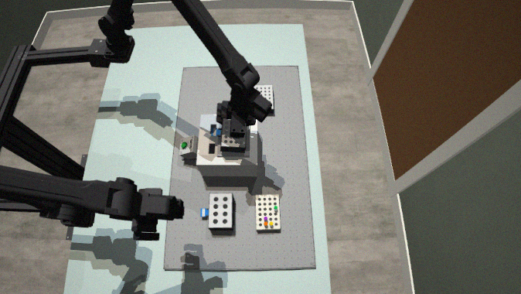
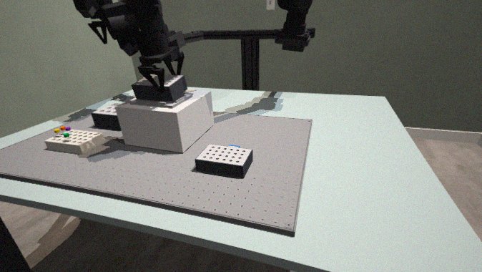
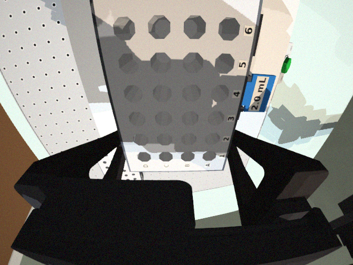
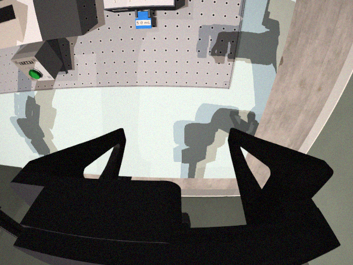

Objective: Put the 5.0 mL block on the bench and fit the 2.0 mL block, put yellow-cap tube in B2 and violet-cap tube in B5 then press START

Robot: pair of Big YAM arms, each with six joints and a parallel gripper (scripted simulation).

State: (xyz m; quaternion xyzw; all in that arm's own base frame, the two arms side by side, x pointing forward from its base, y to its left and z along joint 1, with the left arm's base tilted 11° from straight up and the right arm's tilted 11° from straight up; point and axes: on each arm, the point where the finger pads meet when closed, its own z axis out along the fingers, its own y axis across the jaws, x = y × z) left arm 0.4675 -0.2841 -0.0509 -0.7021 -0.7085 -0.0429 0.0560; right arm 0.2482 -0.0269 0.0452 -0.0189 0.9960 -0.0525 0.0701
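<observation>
My left gripper (image 2: 169, 81) (image 3: 176, 133) is shut on the 2.0 mL block (image 2: 154, 92) (image 3: 176, 74), fingers on its front and rear sides. The block is at the mixer's plate (image 2: 184, 101); whether it touches or is hooked under the lip is hidden. Its blue lever (image 1: 216, 132) (image 3: 258, 92) faces the control box side. The 5.0 mL block (image 1: 220, 210) (image 4: 139, 2) stands on the bench. My right gripper (image 4: 176, 133) is open and empty, off the bench board's front edge. The yellow-capped tube (image 1: 271, 223) (image 2: 56, 130) and violet-capped tube (image 1: 265, 218) (image 2: 68, 128) stand in the rack (image 2: 64, 147).
The mixer (image 1: 229, 171) (image 2: 150, 129) has a green START button (image 1: 184, 145) (image 3: 286, 65) (image 4: 34, 74) on its front box. An orange-capped tube (image 1: 266, 223) and a green-capped tube (image 1: 276, 208) share the rack. Another small-bore block (image 1: 267, 93) (image 2: 224, 155) stands beyond the mixer.
</observation>
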